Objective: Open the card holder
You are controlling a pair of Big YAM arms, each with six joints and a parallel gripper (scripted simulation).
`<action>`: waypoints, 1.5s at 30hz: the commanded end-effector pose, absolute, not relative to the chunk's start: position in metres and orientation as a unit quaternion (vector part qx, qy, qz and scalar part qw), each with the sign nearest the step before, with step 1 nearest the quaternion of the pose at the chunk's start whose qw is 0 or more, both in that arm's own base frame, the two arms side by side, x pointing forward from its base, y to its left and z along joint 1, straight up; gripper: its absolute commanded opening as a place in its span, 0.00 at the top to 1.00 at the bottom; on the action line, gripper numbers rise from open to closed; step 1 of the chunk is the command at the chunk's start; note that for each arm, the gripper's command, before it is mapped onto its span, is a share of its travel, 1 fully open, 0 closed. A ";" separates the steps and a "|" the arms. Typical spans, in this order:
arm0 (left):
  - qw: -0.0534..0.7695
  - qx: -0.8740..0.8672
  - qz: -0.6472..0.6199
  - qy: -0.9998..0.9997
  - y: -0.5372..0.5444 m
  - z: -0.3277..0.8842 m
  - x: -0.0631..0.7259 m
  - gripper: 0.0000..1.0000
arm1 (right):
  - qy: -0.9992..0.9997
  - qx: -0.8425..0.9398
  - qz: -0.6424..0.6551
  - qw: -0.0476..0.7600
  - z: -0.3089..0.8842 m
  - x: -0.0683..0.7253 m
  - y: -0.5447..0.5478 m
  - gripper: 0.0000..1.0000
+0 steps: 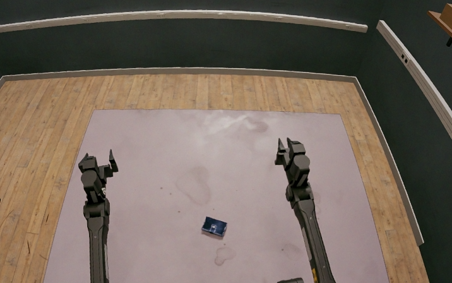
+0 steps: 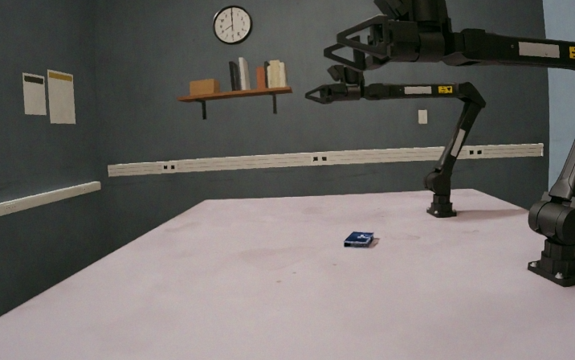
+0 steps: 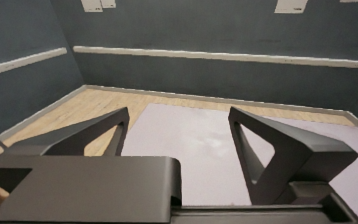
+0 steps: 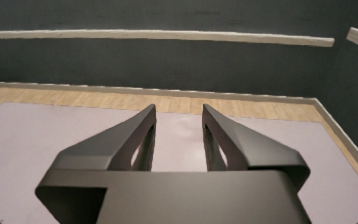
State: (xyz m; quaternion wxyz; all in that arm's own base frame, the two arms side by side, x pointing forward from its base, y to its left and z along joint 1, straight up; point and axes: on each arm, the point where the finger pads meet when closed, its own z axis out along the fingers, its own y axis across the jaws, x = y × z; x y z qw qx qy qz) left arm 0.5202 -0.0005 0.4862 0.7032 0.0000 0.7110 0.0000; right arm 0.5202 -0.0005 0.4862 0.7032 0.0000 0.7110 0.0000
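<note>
The card holder (image 1: 214, 226) is a small dark blue case. It lies closed and flat on the mauve mat, between the two arms and nearer their bases; it also shows in the exterior view (image 2: 359, 239). My left gripper (image 1: 99, 155) (image 2: 332, 44) (image 3: 178, 112) is open wide and empty, held high in the air far from the holder. My right gripper (image 1: 283, 141) (image 2: 308, 94) (image 4: 179, 111) is also raised high and empty, its fingers only a narrow gap apart. Neither wrist view shows the holder.
The mauve mat (image 1: 213, 186) covers the table, with wooden floor (image 1: 40, 110) around it. The arm bases (image 2: 441, 207) stand at the near edge. A wall shelf with books (image 2: 235, 87) is well away.
</note>
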 end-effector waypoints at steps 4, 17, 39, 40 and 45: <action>0.717 0.000 0.000 0.697 0.000 0.508 0.520 0.00 | 0.693 0.000 0.000 0.721 0.516 0.518 0.000 0.66; 0.717 0.000 0.000 0.697 0.000 0.508 0.520 0.00 | 0.767 -0.076 0.000 0.637 0.447 0.552 0.051 0.66; 0.717 0.000 0.000 0.697 0.000 0.508 0.520 0.00 | 0.885 -0.358 0.009 0.298 0.217 0.523 0.218 0.66; 0.717 0.000 0.000 0.697 0.000 0.508 0.520 0.00 | 0.885 -0.358 0.009 0.298 0.217 0.523 0.218 0.66; 0.717 0.000 0.000 0.697 0.000 0.508 0.520 0.00 | 0.882 -0.420 0.014 0.214 0.173 0.494 0.246 0.66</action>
